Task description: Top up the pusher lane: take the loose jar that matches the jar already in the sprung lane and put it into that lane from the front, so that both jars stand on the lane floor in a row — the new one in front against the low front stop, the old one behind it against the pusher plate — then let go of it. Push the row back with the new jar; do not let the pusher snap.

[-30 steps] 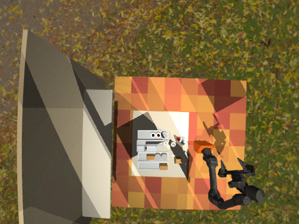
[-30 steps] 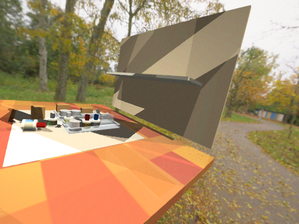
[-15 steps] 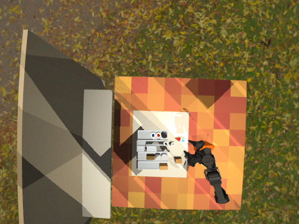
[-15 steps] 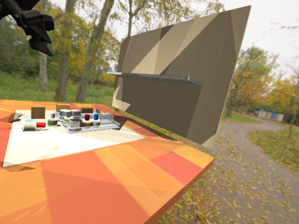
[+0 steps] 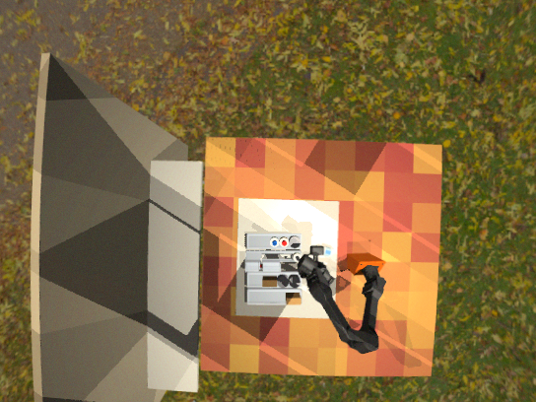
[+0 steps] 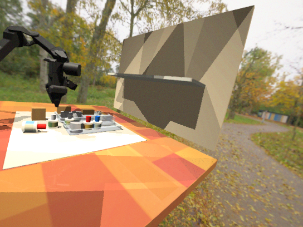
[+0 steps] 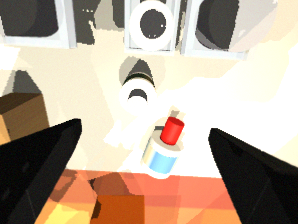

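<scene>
My gripper (image 6: 57, 104) (image 7: 146, 129) is open and empty, pointing down above the front of the lanes. A loose upright jar (image 6: 53, 122) (image 7: 137, 95) with a grey cap and a dark green band stands just in front of the sprung lane; the arm hides it in the top view. A similar grey-capped jar (image 5: 297, 256) (image 6: 69, 121) (image 7: 151, 25) stands at the front end of that lane, behind the low front stop (image 7: 149, 51). A second loose jar (image 6: 30, 126) (image 7: 162, 156), white with a blue label and red cap, lies on its side nearer the robot. The pusher plate is not clearly seen.
Neighbouring lanes flank the sprung lane; one holds a blue-capped jar (image 5: 274, 242) (image 6: 97, 122) and a red-capped jar (image 5: 284, 242) (image 6: 88, 123). A loose wooden block (image 6: 38, 114) (image 7: 22, 119) stands to the left in the wrist view. A raised panel with a shelf (image 5: 173, 276) (image 6: 159, 78) stands beyond the lanes.
</scene>
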Motion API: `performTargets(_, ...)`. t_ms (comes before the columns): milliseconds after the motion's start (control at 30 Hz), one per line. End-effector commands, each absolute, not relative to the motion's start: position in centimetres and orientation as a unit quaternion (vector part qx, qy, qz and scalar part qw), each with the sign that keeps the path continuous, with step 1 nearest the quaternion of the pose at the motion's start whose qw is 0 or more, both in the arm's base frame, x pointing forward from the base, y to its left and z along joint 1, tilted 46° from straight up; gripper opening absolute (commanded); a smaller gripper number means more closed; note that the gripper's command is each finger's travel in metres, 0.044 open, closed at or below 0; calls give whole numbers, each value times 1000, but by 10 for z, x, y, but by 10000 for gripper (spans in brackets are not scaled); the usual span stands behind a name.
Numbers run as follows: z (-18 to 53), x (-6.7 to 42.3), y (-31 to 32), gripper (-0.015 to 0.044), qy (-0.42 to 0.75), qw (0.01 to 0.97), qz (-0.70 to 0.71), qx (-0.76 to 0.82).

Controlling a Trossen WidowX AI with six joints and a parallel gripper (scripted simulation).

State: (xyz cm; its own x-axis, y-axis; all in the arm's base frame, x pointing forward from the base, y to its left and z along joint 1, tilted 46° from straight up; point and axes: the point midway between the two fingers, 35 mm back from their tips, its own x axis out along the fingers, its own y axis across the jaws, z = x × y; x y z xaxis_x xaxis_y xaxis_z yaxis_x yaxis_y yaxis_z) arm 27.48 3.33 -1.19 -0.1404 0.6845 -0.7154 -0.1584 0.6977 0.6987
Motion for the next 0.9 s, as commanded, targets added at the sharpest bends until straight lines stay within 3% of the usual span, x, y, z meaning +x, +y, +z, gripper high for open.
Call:
performTargets(0,-15,270,40,440,685,613,337,201)
performTargets(867,-59,258,90,440,685,613,338,202)
